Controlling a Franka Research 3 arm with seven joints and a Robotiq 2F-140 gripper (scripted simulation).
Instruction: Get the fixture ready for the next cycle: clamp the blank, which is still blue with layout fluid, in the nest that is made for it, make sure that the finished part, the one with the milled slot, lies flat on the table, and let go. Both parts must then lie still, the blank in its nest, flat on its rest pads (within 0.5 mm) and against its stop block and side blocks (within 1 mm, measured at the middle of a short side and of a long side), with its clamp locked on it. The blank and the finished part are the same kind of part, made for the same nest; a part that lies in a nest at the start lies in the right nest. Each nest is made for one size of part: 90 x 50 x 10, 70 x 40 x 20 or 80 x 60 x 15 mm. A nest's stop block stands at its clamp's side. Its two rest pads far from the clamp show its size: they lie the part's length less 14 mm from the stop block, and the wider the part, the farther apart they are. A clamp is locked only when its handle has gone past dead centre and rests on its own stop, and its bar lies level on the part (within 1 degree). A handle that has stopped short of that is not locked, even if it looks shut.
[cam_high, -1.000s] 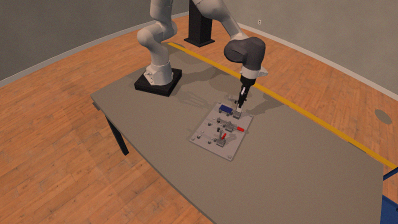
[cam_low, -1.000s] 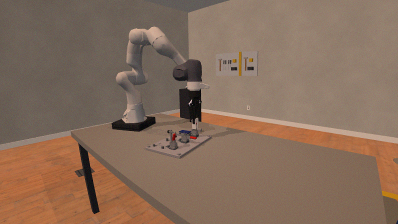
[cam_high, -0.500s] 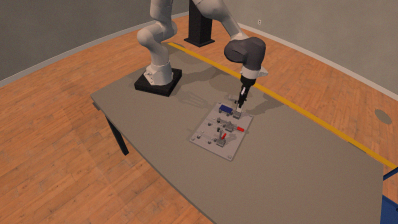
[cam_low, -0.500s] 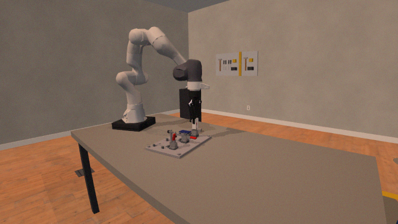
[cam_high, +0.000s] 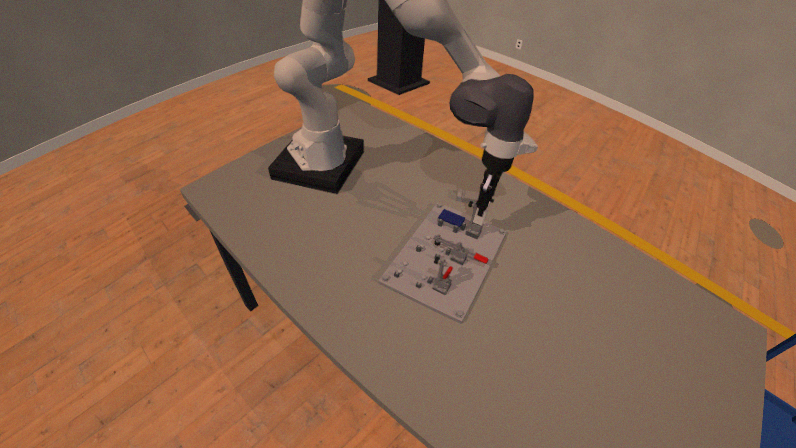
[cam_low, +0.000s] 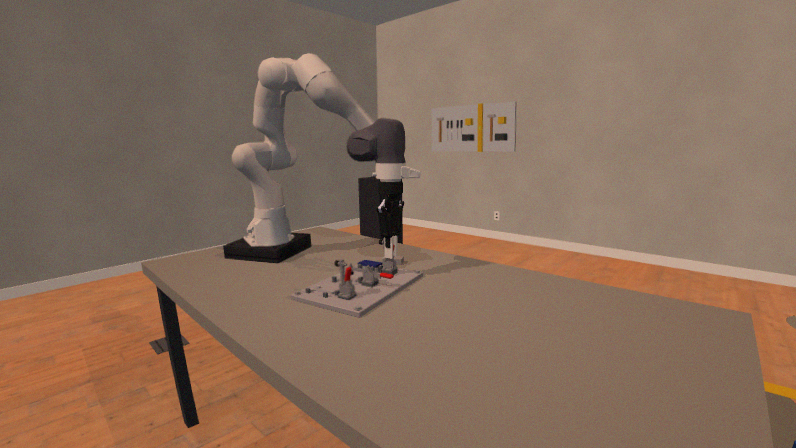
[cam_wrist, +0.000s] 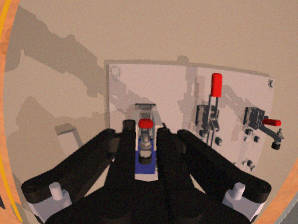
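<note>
The blue blank (cam_high: 451, 217) (cam_low: 365, 263) (cam_wrist: 144, 160) lies in the far nest of the grey fixture plate (cam_high: 466, 304) (cam_low: 362, 307) (cam_wrist: 173, 83). My gripper (cam_high: 479, 214) (cam_low: 389, 245) (cam_wrist: 145, 119) points straight down over that nest's clamp (cam_high: 473, 229). It is shut on the clamp's red-tipped handle (cam_wrist: 145, 123), which stands about upright between the fingers. A pale grey block (cam_high: 463, 195) (cam_wrist: 67, 137), which may be the finished part, lies on the table just beyond the plate's far edge; I cannot make out its slot.
The middle clamp's red handle (cam_high: 480, 258) (cam_low: 386, 275) (cam_wrist: 216, 86) lies down flat. The near clamp's red handle (cam_high: 447, 272) (cam_low: 348, 273) (cam_wrist: 270, 121) stands raised. Both of those nests hold no part. The arm's black base (cam_high: 317, 166) stands at the table's back left.
</note>
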